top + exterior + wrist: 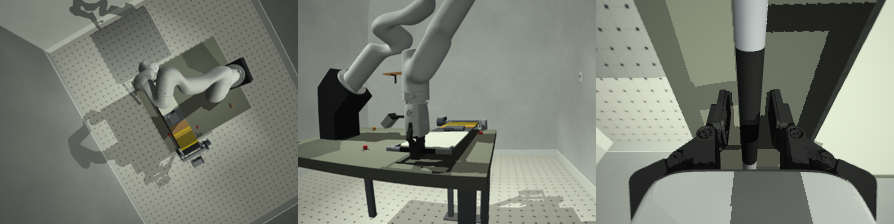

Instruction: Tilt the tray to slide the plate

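The long tray (166,111) (443,139) (866,100) has a pale near part, then grey and orange parts. The steel plate (174,117) (454,127) lies flat on its grey part, short of the first yellow line. The tinted band (186,141) lies between two yellow lines toward the far end. My gripper (415,152) (749,101) is partly open, its fingers on both sides of the black-sleeved handle bar (429,151) (749,75). Gaps show between the bar and both fingers in the wrist view. The arm hides the handle in the top view.
A hinge frame with a dark knob (207,143) (440,121) stands at the tray's far end. A red cube (365,147) and an orange ball (231,106) (374,128) lie on the robot-base side. A red ball (169,135) (480,132) lies on the other side.
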### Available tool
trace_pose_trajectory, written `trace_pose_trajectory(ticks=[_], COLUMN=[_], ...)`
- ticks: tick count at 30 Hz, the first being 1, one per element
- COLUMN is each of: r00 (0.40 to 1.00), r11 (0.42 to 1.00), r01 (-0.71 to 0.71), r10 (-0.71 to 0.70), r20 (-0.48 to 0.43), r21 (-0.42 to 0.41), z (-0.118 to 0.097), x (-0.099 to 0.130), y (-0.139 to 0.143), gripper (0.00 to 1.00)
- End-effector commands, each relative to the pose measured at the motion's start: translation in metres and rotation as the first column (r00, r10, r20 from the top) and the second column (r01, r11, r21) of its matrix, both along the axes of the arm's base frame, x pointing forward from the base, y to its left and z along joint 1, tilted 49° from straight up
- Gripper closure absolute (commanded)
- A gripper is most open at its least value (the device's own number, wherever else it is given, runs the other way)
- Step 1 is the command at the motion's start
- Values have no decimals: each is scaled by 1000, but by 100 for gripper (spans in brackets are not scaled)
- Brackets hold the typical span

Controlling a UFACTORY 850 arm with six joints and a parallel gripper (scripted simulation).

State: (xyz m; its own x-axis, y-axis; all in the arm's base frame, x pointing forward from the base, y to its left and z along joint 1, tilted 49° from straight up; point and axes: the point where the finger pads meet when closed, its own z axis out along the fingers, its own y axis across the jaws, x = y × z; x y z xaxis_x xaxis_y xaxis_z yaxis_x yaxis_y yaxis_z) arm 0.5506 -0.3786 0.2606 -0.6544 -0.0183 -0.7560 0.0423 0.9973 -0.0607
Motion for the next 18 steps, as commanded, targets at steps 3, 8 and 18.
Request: trace_pose_trajectory(ticks=[3, 8, 18], r00=[1000, 1000, 1000], r11=[1000, 1000, 1000], r01=[1, 1, 1], r10=[-1, -1, -1], r20=[1, 1, 1], r21=[-1, -1, -1], z=[-2, -3, -3], x=[3, 4, 4], y=[-1, -1, -1], gripper=[60, 60, 60])
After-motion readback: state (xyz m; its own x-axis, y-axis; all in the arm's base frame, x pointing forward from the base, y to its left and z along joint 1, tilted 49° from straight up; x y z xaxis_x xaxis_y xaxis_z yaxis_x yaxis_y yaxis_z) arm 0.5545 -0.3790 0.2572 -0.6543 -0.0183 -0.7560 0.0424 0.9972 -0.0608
